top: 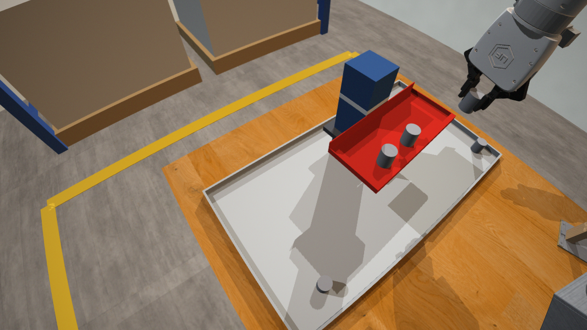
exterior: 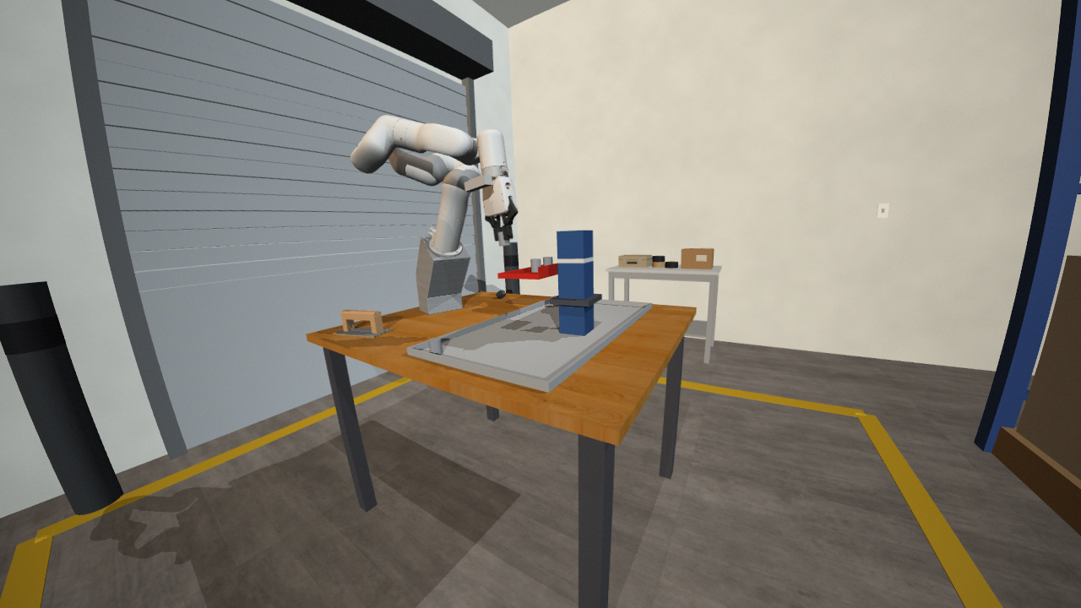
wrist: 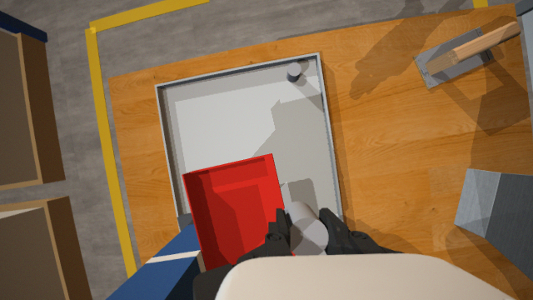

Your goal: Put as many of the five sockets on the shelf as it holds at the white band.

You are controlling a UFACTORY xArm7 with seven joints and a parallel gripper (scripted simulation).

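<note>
My gripper (top: 472, 99) (exterior: 503, 232) (wrist: 301, 224) is shut on a grey socket (top: 467, 105) (exterior: 504, 242) (wrist: 309, 235). It holds it in the air beyond the right side of the red shelf (top: 357, 151) (exterior: 521, 274) (wrist: 246, 217) in the top view. Two sockets (top: 387, 156) (top: 410, 135) stand upright on the shelf near its outer edge, inside the rim. The blue post (top: 356, 83) (exterior: 576, 279) has a white band (top: 353, 103) (exterior: 574, 260); the shelf looks close to band height, but its exact alignment is unclear. One socket (top: 324, 283) (wrist: 294, 72) and another socket (top: 478, 145) are in the grey tray.
The low-walled grey tray (top: 246, 229) (wrist: 225, 125) lies on the wooden table (top: 484, 254) under the shelf. A dark collar (exterior: 578, 301) surrounds the lower post. A wooden handle on a grey plate (exterior: 362, 321) (wrist: 462, 54) stands on the table, near the robot's side.
</note>
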